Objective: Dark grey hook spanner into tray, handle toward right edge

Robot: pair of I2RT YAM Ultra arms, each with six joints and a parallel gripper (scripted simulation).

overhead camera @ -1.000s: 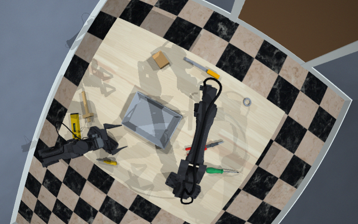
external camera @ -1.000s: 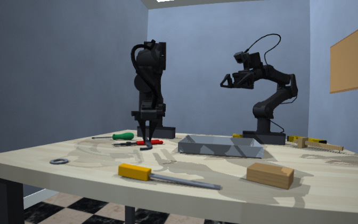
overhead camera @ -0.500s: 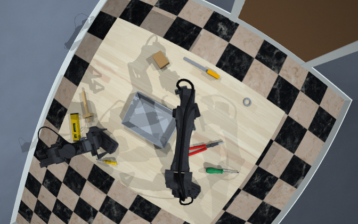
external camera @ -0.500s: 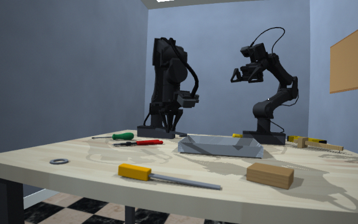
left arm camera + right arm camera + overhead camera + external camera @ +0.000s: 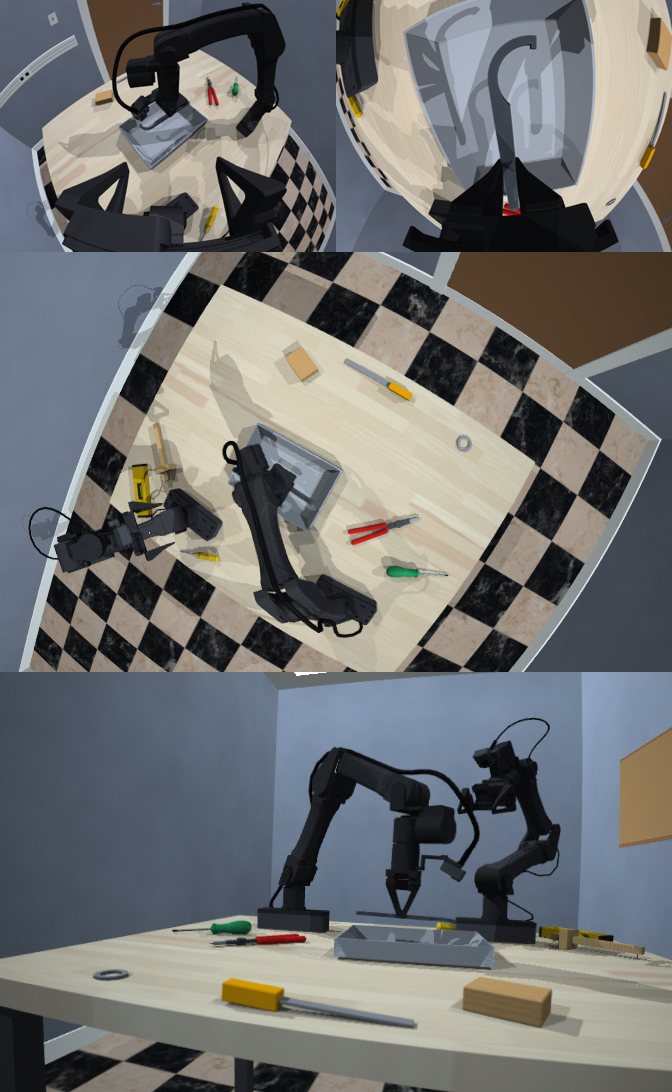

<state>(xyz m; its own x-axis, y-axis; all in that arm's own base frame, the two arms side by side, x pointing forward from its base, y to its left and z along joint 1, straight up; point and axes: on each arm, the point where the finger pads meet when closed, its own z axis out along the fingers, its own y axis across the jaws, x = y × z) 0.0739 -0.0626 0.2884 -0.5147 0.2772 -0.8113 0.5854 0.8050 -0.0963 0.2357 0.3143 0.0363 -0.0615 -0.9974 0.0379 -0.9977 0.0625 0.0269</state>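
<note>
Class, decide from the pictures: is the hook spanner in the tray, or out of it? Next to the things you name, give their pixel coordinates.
Out: the exterior view shows the hook spanner [image 5: 372,914] [image 5: 502,113] above the rim of the tray [image 5: 415,953] [image 5: 593,81].

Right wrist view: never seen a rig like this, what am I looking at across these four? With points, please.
Two black robot arms share one wooden table. The top view looks down, the exterior view looks across from the side, and each wrist view rides on its arm. The right gripper [image 5: 402,915] [image 5: 508,162] is closed on the handle of a dark grey hook spanner [image 5: 370,914] [image 5: 162,120] [image 5: 492,73], held above the grey tray [image 5: 325,497] [image 5: 415,953] [image 5: 177,146] [image 5: 593,81]. The left gripper [image 5: 171,165] is open and holds nothing. Around the tray lie red-handled pliers, a green screwdriver, a yellow screwdriver, a file with a yellow-orange handle, a wooden block, a metal ring, a wooden mallet and a yellow spirit level.
</note>
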